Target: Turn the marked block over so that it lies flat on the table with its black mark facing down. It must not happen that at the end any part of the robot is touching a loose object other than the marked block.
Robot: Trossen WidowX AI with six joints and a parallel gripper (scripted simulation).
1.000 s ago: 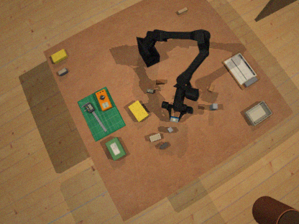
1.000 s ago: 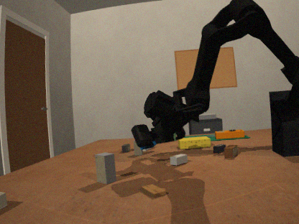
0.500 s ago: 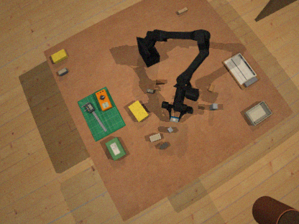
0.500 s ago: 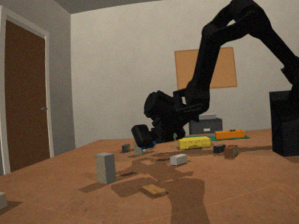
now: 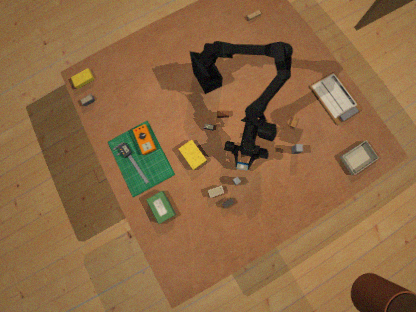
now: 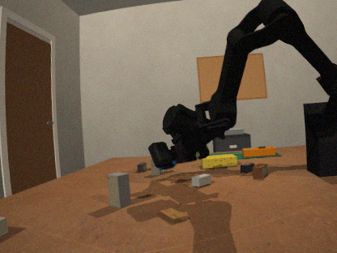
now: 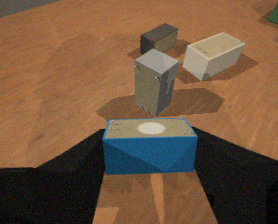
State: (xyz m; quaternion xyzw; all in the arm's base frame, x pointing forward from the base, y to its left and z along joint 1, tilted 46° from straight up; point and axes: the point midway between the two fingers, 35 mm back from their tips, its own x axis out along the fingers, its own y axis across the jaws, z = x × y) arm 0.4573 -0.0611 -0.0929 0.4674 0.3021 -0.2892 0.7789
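The pincer (image 7: 148,165) is clamped half-open on the blue block (image 7: 149,150), held low over the desk (image 7: 60,90). Only the wrist view shows its tan top face with a pale disc; no writing is legible. A grey block (image 7: 155,82) stands just beyond.

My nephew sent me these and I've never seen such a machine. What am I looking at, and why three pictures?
It is one black jointed robot arm standing on a brown table. One picture looks down from above, one from the side at table height, and one from a camera on the arm's wrist. Its gripper is shut on a blue rectangular block with a pale top bearing a white round spot. Nearby lie a grey upright block, a cream block and a yellow sponge-like block.
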